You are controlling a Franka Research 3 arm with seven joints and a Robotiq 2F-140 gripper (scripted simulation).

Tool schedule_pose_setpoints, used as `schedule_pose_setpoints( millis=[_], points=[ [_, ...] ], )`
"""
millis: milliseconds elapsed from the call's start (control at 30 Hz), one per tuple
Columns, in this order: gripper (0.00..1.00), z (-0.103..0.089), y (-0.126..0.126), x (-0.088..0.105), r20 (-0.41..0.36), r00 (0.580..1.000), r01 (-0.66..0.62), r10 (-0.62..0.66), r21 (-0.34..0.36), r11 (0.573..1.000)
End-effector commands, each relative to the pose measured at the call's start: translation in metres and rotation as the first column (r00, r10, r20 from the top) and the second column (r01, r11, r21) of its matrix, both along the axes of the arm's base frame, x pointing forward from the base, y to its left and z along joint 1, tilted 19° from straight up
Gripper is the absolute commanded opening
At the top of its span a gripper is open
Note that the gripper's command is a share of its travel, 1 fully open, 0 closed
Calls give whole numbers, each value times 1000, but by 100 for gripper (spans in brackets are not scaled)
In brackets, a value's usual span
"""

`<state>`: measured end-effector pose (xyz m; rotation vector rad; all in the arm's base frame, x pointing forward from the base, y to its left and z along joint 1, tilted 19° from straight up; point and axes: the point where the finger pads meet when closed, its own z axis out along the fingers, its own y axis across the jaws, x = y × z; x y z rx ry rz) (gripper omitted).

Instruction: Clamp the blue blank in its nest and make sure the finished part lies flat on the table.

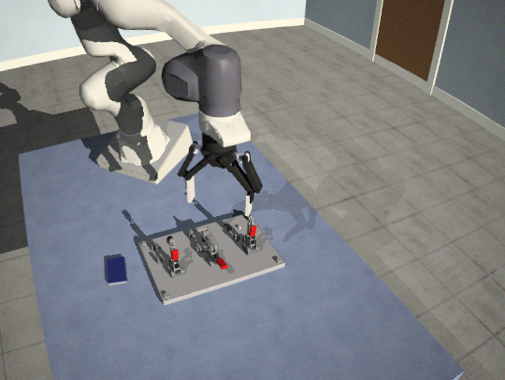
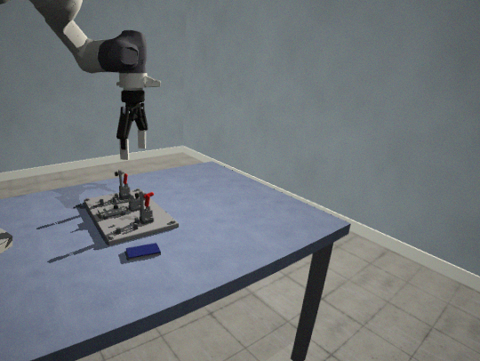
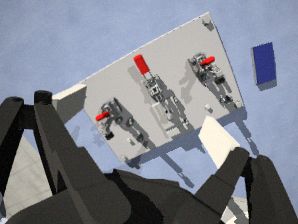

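Note:
The blue blank (image 1: 116, 270) (image 2: 142, 251) (image 3: 265, 65) lies flat on the table beside the fixture plate (image 1: 196, 285) (image 2: 163, 220) (image 3: 175, 45). A grey part, seemingly the finished part, lies in the middle nest; its slot is hard to make out. The middle clamp's red handle (image 1: 222, 263) (image 3: 141, 64) is low, its bar over that part; whether it is locked cannot be told. The outer clamp nearer the blank (image 1: 175, 255) (image 3: 207, 60) and the far outer clamp (image 1: 252, 231) (image 3: 102, 116) stand open over empty nests. My gripper (image 1: 219, 208) (image 2: 133, 152) (image 3: 145, 112) is open and empty, high above the plate.
The raised bars and upright handles of the two outer clamps stick up from the plate. Small corner fittings (image 1: 165, 295) (image 3: 207, 22) stand on the plate. The robot's base (image 1: 140, 156) is at the back of the blue table top (image 1: 281, 328) (image 2: 231, 213).

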<state>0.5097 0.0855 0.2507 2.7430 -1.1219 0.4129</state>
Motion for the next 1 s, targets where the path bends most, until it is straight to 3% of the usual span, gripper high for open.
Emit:
schedule_pose_setpoints(
  millis=[0, 167, 200, 533, 567, 833, 867, 967],
  points=[
    [100, 0, 0, 0, -12, 998, -64, 64, -13, 998],
    [100, 0, 0, 0, -12, 998, -64, 64, -13, 998],
    [100, -3, -2, -18, -46, 981, -189, 187, -36, 981],
    [100, -3, -2, -18, -46, 981, -189, 187, -36, 981],
    [100, -7, -3, -34, -79, 952, -301, 296, -54, 952],
    [100, -7, -3, -34, -79, 952, -301, 296, -54, 952],
    [100, -11, -5, -49, -110, 915, -397, 389, -66, 915],
    [100, -11, -5, -49, -110, 915, -397, 389, -66, 915]
  ],
)
